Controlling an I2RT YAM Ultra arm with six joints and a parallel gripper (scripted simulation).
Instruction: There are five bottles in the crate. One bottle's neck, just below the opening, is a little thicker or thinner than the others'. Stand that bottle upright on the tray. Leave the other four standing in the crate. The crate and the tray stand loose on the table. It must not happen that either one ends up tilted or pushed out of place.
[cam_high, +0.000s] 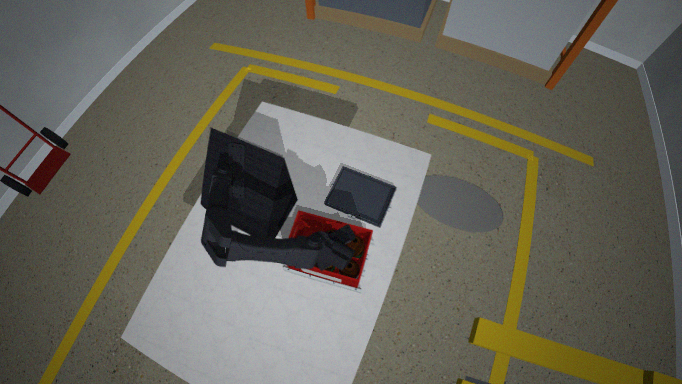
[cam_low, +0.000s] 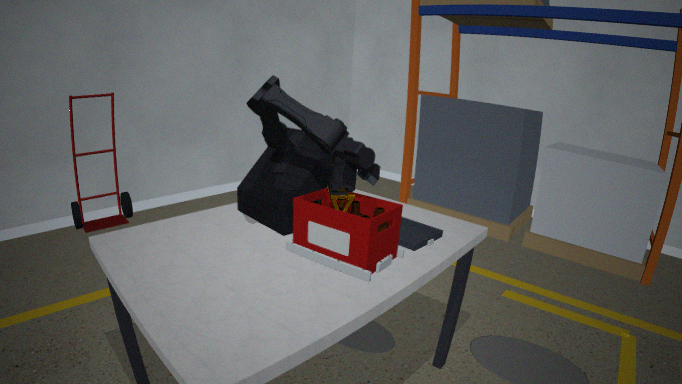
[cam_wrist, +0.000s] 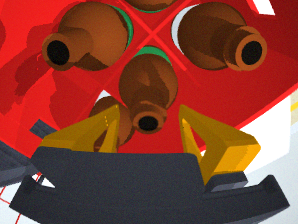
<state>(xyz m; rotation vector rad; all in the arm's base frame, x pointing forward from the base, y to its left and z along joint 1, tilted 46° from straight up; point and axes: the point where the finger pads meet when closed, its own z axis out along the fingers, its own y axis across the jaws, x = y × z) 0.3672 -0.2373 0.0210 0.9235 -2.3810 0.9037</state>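
1. Step in hand: approach for the pick. The tool (cam_wrist: 149, 137) is down in the red plastic crate (cam_low: 347, 235), its yellow fingers either side of the neck of one brown glass bottle (cam_wrist: 148, 90).
2. Tool state: part open, nothing gripped. Gaps show between both fingers and the neck in the wrist view.
3. Straddled bottle stands in the crate cell nearest the wrist camera. Three more brown bottles show beyond it, plus a partly hidden one behind the left finger. All five are in the crate.
4. Can't confirm from these frames that this neck is the odd one; differences are too small to tell.
5. Crate sits towards the bench (cam_low: 210, 300) right edge, on a white base. The flat dark grey tray (cam_high: 361, 194) lies just beside it, nearer the far right corner, nothing on it.
6. Next, my read: close on the neck just below the opening, lift straight up to clear the dividers, carry to the tray, set down upright.
7. Risk: crate is loose, so any sideways drag could shift it or tip neighbouring bottles.
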